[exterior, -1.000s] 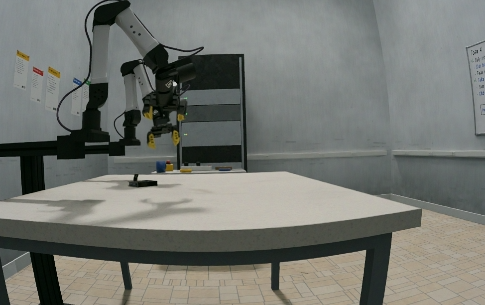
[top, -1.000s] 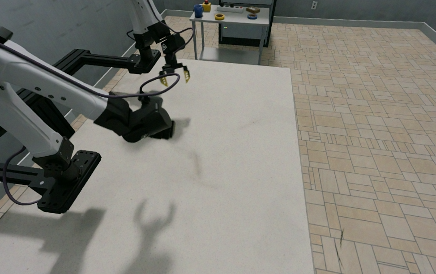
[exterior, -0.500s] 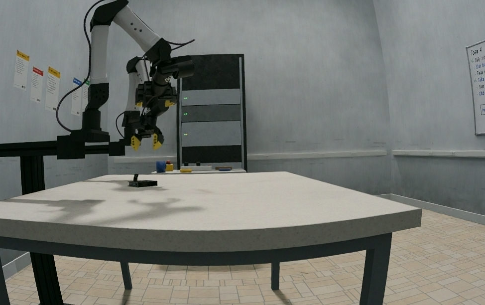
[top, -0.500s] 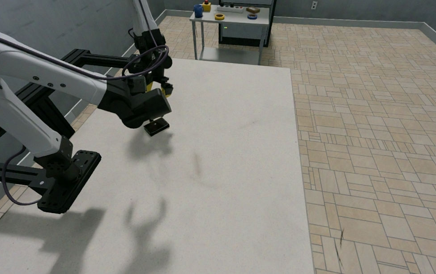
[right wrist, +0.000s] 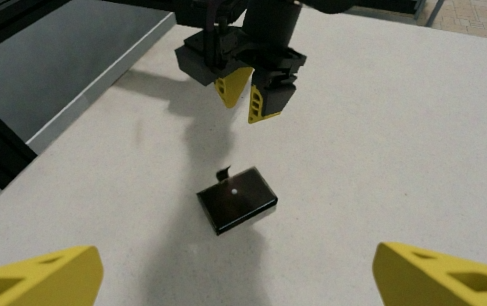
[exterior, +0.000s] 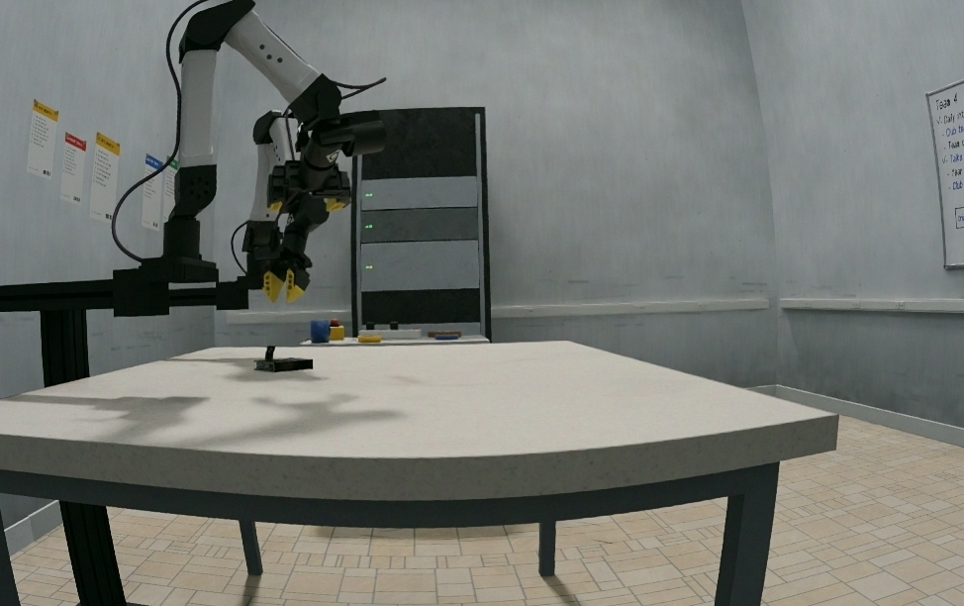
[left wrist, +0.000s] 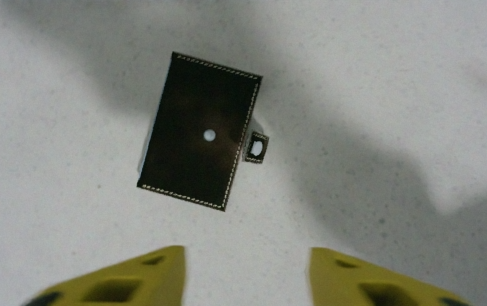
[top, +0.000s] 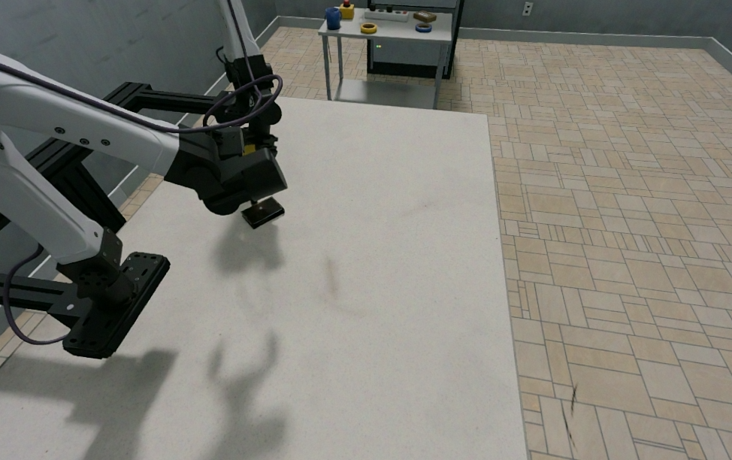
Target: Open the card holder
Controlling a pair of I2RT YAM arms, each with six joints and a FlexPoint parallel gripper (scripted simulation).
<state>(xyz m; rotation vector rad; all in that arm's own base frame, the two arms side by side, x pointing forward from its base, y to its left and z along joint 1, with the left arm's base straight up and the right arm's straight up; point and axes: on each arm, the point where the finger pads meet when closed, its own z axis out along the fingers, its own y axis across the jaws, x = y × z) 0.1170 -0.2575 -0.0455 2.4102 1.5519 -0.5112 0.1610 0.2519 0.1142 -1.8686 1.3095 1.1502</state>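
The dark brown card holder (top: 263,212) (exterior: 284,364) (left wrist: 186,100) (right wrist: 243,205) lies closed on the table, with pale stitching and a small white dot on its cover. Its short strap tab (exterior: 269,353) (left wrist: 264,155) (right wrist: 222,174) stands up at one long edge, unfastened. My left gripper (exterior: 283,295) (left wrist: 247,259) (right wrist: 240,115) is above the table near the tab side, its fingers partly apart with nothing between them. My right gripper (exterior: 305,205) (right wrist: 238,257) is wide open and empty, higher up and on the other side of the holder. In the top view the arms mostly hide both grippers.
Both arms stand on a black rail (top: 8,292) (exterior: 19,293) along one table edge, and the arms are close together above the holder. A side table (top: 385,103) behind the worktable bears a blue mug (top: 332,18), tape rolls and other small items.
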